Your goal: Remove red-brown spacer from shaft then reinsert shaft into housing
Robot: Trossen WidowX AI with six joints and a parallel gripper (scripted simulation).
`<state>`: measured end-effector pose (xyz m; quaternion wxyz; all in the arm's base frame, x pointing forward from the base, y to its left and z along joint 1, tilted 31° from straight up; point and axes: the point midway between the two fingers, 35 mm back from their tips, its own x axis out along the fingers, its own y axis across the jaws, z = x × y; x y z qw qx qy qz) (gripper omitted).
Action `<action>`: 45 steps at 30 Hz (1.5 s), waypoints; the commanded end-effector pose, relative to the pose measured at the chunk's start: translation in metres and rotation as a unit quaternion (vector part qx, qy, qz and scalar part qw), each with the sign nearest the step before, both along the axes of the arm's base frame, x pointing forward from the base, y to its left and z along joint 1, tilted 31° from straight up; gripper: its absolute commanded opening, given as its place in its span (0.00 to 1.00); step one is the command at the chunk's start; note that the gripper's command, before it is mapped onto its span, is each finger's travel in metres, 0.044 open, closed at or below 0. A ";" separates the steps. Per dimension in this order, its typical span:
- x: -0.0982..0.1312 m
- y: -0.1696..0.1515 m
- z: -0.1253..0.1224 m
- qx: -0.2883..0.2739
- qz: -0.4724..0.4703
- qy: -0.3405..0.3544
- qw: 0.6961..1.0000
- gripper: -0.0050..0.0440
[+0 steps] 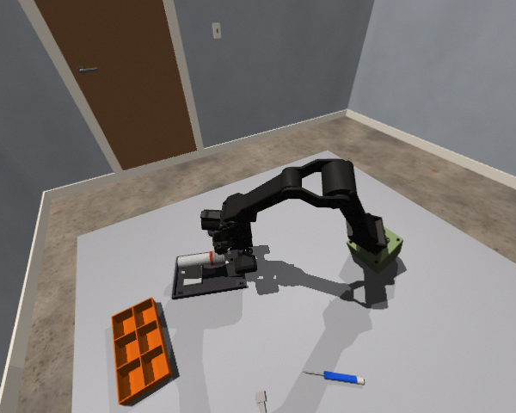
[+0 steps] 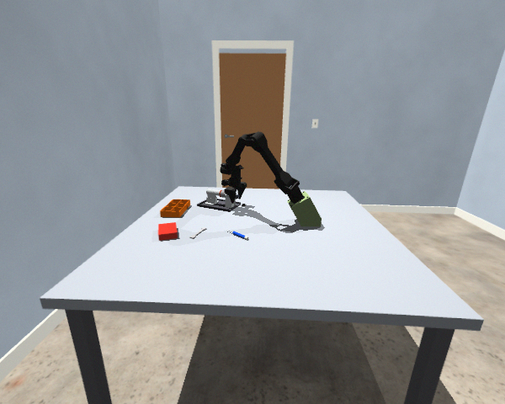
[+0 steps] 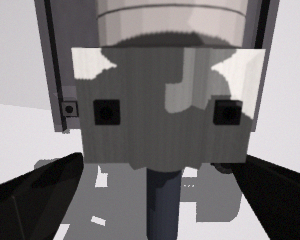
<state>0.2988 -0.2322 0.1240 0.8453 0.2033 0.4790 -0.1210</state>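
Note:
The shaft assembly stands on a dark baseplate [image 1: 207, 280] in the middle left of the table. A white cylindrical housing [image 1: 195, 259] lies on it, with a red-brown spacer [image 1: 211, 257] at its right end. In the wrist view the small grey block [image 3: 167, 112] with two dark holes fills the middle. The dark shaft [image 3: 162, 207] sticks out of the block towards the camera. My gripper [image 3: 157, 159] is open and empty, with one finger on each side of the shaft end, not touching it. It also shows in the top view [image 1: 236, 261] at the right end of the assembly.
An orange compartment tray [image 1: 140, 351] lies front left. A blue screwdriver [image 1: 340, 377] and a small white piece [image 1: 261, 400] lie near the front. A red box [image 2: 167, 231] sits by the tray. The arm's green base [image 1: 374, 249] stands to the right.

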 end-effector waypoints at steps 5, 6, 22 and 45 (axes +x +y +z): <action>-0.001 -0.001 0.006 -0.008 -0.004 -0.008 1.000 1.00; -0.001 0.000 0.005 -0.007 -0.004 -0.008 1.000 1.00; 0.000 -0.002 0.008 -0.010 -0.002 -0.010 1.000 0.46; 0.000 -0.001 0.009 -0.011 -0.003 -0.012 1.000 0.10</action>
